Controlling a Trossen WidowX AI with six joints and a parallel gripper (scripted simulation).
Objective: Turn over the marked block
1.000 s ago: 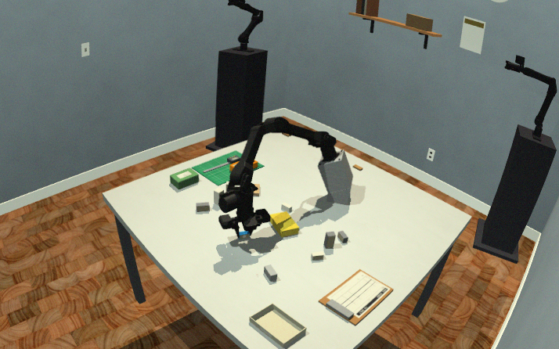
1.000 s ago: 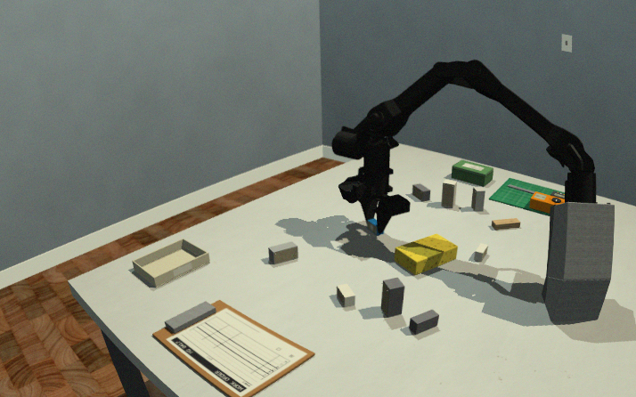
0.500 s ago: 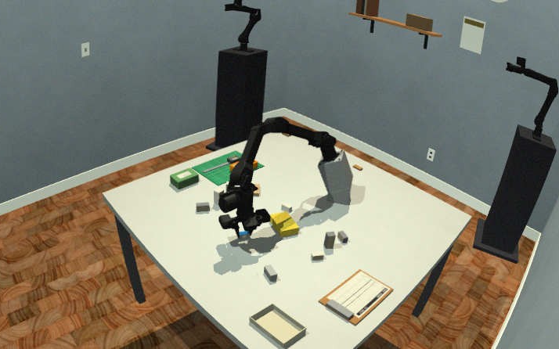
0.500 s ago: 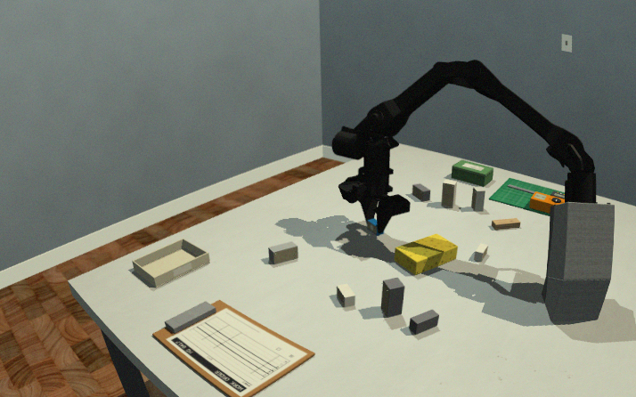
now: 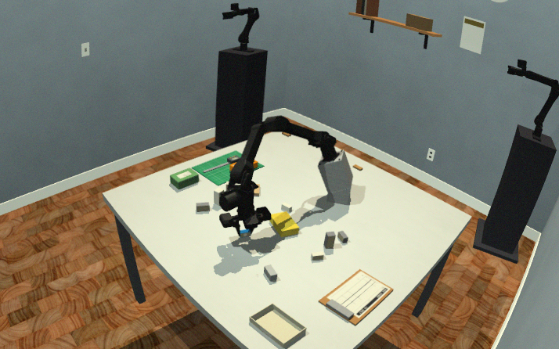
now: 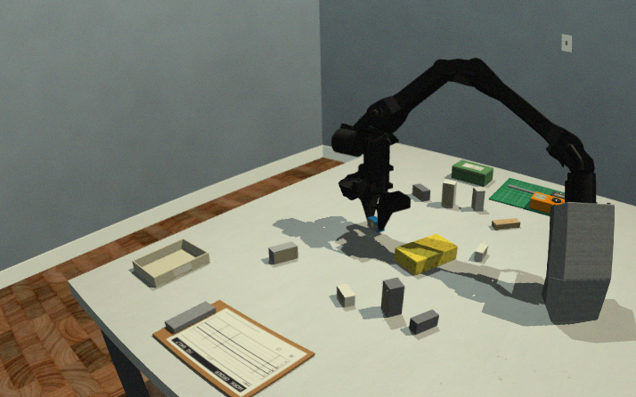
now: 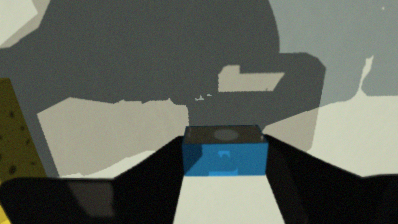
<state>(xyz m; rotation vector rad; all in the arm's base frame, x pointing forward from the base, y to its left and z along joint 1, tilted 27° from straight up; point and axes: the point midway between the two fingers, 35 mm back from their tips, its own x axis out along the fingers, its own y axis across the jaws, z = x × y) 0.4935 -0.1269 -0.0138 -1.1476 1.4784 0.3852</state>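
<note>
The blue block (image 7: 225, 156) sits clamped between the two black fingers of the gripper (image 7: 225, 167), a finger pressed against each side. The dark face with a round grey spot is the far one from the wrist camera. From the side, the block (image 6: 372, 220) hangs at the fingertips (image 6: 380, 222) close over the white table (image 6: 459, 344); I cannot tell whether it touches the surface. The arm (image 6: 463, 74) arches over from a grey pedestal (image 6: 580, 261) at the table's far side.

Just beside the gripper lies a yellow sponge (image 6: 426, 253). Small grey and cream blocks are scattered around, one grey block (image 6: 282, 252) lying near the front and a taller one (image 6: 392, 295) standing upright. Farther off are a shallow tray (image 6: 170, 263), a clipboard (image 6: 234, 347) with a lined form whose black strip carries white lettering too small to read, a green box (image 6: 471, 172) with a pale label I cannot read, and a green mat (image 6: 517, 194) with an orange device (image 6: 546, 201) on it.
</note>
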